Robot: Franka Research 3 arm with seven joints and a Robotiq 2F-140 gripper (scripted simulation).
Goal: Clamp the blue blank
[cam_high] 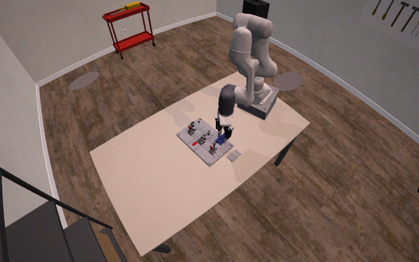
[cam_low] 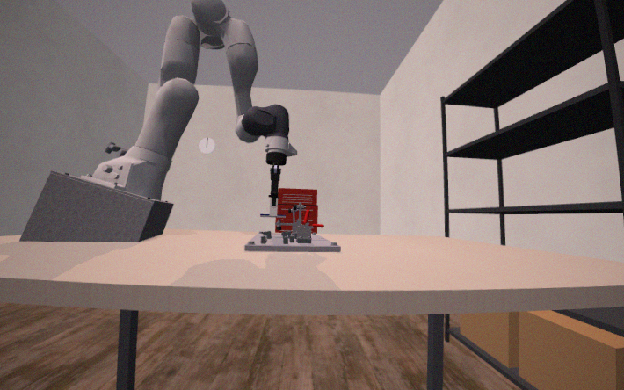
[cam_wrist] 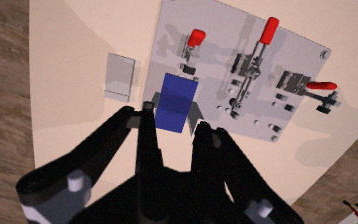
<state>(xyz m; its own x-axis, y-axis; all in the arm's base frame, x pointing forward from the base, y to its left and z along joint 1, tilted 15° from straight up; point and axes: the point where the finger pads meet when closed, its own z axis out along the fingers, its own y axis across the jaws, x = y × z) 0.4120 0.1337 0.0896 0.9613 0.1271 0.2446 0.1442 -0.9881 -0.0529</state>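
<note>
My gripper (cam_high: 226,134) (cam_low: 272,205) (cam_wrist: 174,104) is shut on the blue blank (cam_high: 219,140) (cam_low: 266,214) (cam_wrist: 176,100) and holds it level, well above the grey fixture plate (cam_high: 209,160) (cam_low: 294,248) (cam_wrist: 305,56). The blank hangs over the nest at the plate's end nearest the finished part. That nest's clamp (cam_high: 212,149) (cam_wrist: 196,38) has its red handle raised. The grey finished part (cam_high: 233,155) (cam_wrist: 119,76) lies flat on the table just off the plate's edge. It is hidden in the exterior view.
Two more clamps with red handles stand on the plate, the middle one (cam_high: 201,140) (cam_wrist: 267,31) and the far one (cam_high: 191,127) (cam_wrist: 321,86). The robot base (cam_high: 263,104) (cam_low: 91,208) stands on the table behind the plate. A black shelf (cam_low: 547,160) stands to the right.
</note>
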